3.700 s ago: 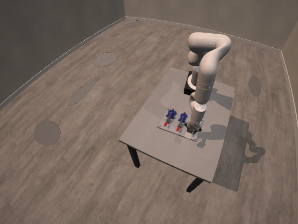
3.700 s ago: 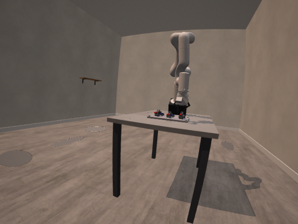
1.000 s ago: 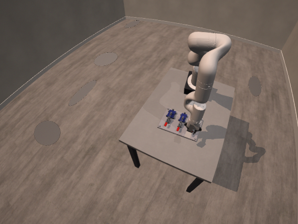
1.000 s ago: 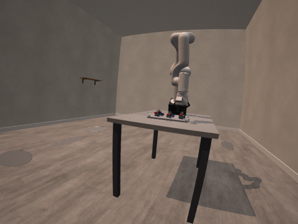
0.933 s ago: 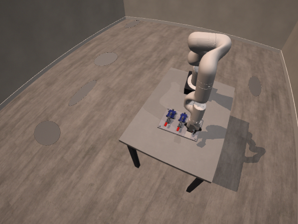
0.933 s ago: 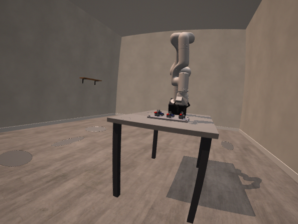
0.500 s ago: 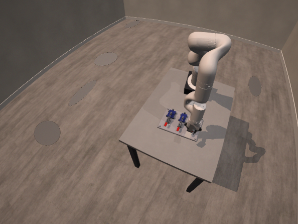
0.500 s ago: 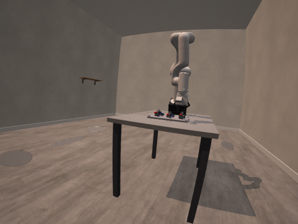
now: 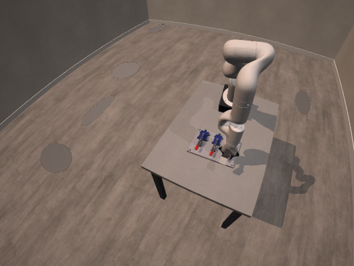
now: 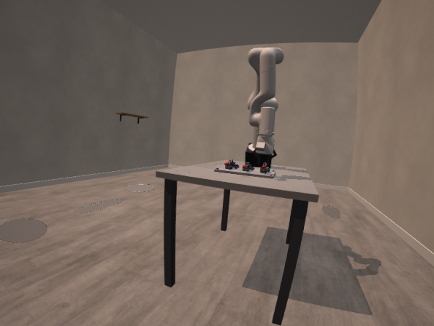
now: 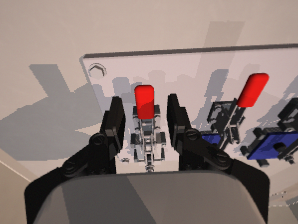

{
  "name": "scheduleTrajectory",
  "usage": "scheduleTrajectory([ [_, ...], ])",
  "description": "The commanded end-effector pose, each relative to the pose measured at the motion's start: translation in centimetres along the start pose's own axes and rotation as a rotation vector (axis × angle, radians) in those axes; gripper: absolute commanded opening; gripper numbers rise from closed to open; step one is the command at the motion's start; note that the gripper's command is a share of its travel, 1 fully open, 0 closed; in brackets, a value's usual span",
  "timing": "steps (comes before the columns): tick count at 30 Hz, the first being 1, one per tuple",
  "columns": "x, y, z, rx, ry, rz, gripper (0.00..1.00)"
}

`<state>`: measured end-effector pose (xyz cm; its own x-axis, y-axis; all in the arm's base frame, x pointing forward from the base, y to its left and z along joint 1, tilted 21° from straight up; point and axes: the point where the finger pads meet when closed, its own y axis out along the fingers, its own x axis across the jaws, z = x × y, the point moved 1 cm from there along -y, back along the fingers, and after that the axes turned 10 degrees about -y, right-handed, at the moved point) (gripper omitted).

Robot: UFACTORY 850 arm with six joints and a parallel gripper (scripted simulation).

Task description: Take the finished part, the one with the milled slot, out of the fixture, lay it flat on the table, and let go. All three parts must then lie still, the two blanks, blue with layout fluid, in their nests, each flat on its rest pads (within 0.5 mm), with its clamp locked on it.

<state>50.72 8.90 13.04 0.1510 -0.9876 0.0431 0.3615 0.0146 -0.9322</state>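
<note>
Half-open jaws straddle a red-handled clamp at one end of the fixture on the table, gripping nothing; two blue blanks sit in the fixture beside them, while the finished part is hidden from view, its place impossible to tell
</note>
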Motion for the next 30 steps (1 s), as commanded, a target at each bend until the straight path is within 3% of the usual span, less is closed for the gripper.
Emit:
scheduleTrajectory([
  [1,0.0,1.0,0.1,0.003,0.000,0.003,0.47],
  [10,0.0,2.0,0.1,0.003,0.000,0.003,0.47],
  [30,0.0,2.0,0.1,0.003,0.000,0.003,0.47],
])
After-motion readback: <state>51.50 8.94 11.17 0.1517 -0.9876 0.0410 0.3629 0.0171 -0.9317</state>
